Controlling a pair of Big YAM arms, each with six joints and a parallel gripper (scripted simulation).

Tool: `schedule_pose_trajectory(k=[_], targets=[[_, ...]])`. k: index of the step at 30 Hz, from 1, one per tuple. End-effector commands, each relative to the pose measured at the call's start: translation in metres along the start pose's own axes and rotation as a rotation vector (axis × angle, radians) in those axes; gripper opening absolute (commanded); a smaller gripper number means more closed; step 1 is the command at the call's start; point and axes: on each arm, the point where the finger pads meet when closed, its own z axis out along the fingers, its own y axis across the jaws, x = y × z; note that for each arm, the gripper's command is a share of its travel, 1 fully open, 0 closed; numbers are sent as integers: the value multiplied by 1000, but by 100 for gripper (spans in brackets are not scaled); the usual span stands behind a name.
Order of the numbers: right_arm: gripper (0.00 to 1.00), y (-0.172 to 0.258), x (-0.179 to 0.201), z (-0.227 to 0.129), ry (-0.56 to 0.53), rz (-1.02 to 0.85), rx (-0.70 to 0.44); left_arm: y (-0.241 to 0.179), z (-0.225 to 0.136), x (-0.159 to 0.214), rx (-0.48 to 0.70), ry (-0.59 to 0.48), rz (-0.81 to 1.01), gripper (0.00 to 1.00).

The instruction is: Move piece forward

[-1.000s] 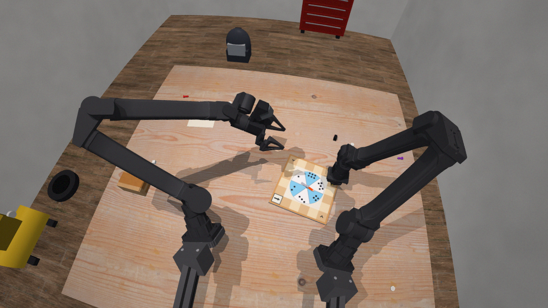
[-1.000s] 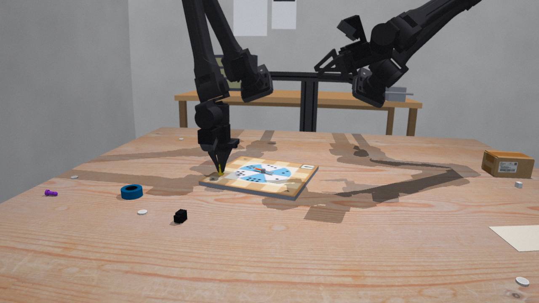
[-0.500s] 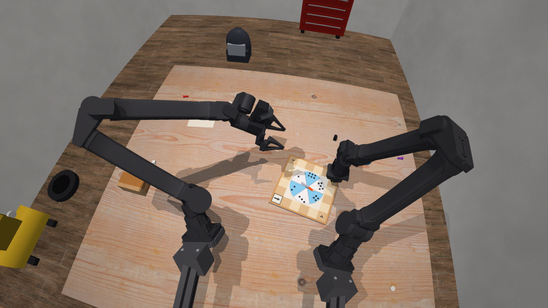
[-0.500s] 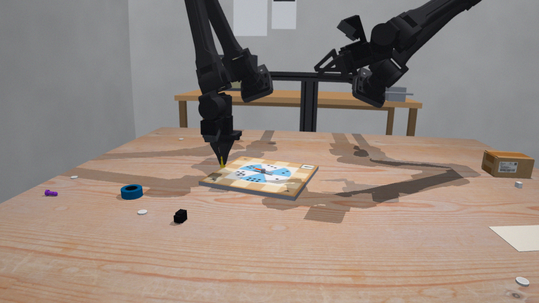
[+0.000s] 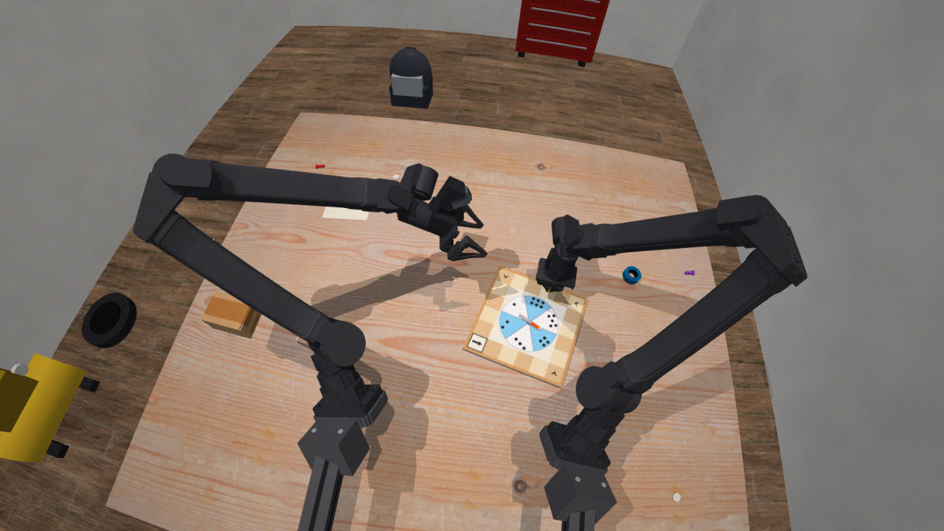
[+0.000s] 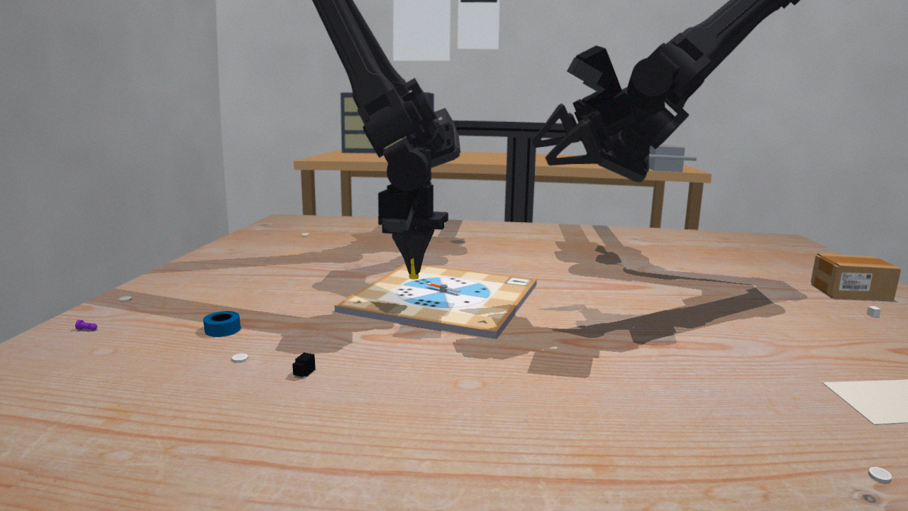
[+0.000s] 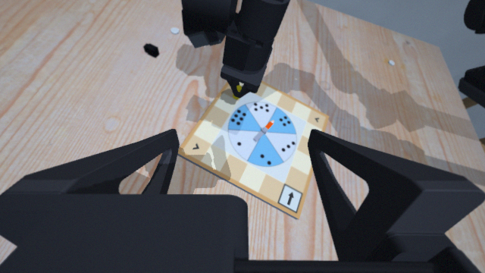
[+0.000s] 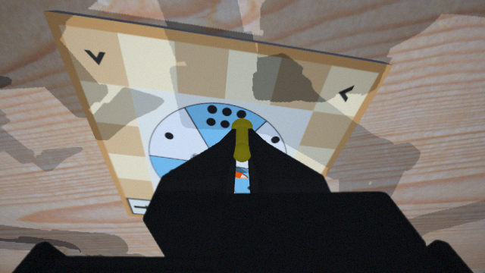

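Note:
The board (image 5: 557,360) (image 6: 472,322) (image 7: 251,179) (image 8: 148,57) lies flat on the table, with squares around a dotted wheel. The spinner's orange tip (image 5: 534,324) (image 7: 269,125) points into a blue sector with several dots. My right gripper (image 6: 413,267) (image 8: 242,136) is shut on the yellow piece (image 6: 413,275) (image 7: 239,89) (image 8: 242,152), which it holds upright close above the board near its far right side in the top view. My left gripper (image 5: 484,240) (image 6: 540,152) (image 7: 243,136) is wide open and empty, above and left of the board in the top view.
A blue ring (image 5: 625,276) (image 6: 221,328) and a purple bolt (image 5: 689,272) (image 6: 85,326) lie beyond the board's right side in the top view. A black block (image 6: 303,365) (image 7: 151,50), a cardboard box (image 5: 226,313) (image 6: 853,279) and a paper sheet (image 5: 345,214) (image 6: 872,400) lie farther off.

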Motion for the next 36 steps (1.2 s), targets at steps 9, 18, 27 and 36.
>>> schedule_pose_trajectory(k=[9, 18, 27, 36], targets=[[2, 35, -37, 27, -5, 19, 14, 56, 10, 17, -118, -4, -145, 100], [2, 35, -36, 43, -3, 11, 12, 65, 15, 29, -129, -15, -213, 100], [2, 38, -41, 38, -20, 25, 1, 71, 20, 41, -129, -35, -289, 100], [2, 35, -39, 54, 1, 14, 13, 78, 22, 50, -134, -60, -363, 100]])
